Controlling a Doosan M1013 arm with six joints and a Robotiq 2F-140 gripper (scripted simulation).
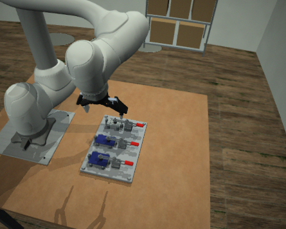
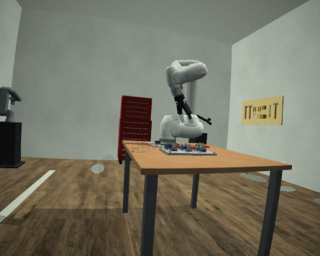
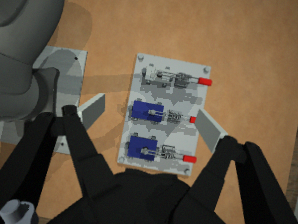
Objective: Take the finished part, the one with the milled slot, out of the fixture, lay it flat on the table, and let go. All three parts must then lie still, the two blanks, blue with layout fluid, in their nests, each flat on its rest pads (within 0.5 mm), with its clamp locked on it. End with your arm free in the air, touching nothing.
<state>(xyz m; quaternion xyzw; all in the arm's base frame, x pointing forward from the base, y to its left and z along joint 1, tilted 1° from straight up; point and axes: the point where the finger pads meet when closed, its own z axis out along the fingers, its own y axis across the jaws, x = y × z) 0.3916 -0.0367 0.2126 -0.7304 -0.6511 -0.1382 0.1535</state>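
Note:
The grey fixture plate (image 1: 136, 154) (image 2: 205, 153) (image 3: 200, 100) lies on the wooden table (image 1: 177, 135) (image 2: 205, 163). Its far nest holds the grey finished part (image 1: 113, 122) (image 3: 151, 75). The middle nest holds one blue blank (image 1: 103, 139) (image 3: 148, 111), and the near nest holds the other blue blank (image 1: 96, 158) (image 3: 141, 146). Each nest has a toggle clamp with a red handle (image 1: 139, 125) (image 3: 205, 81). My gripper (image 1: 103, 110) (image 2: 184, 111) (image 3: 151, 109) is open and empty. It hangs well above the plate, fingers pointing down, over its far half.
The arm's base stands on a grey mounting plate (image 1: 59, 128) at the table's left. A shelf with cardboard boxes (image 1: 177, 26) stands on the floor behind. A red tool cabinet (image 2: 134, 124) stands beyond the table. The table's right edge (image 1: 208, 161) is well right of the fixture.

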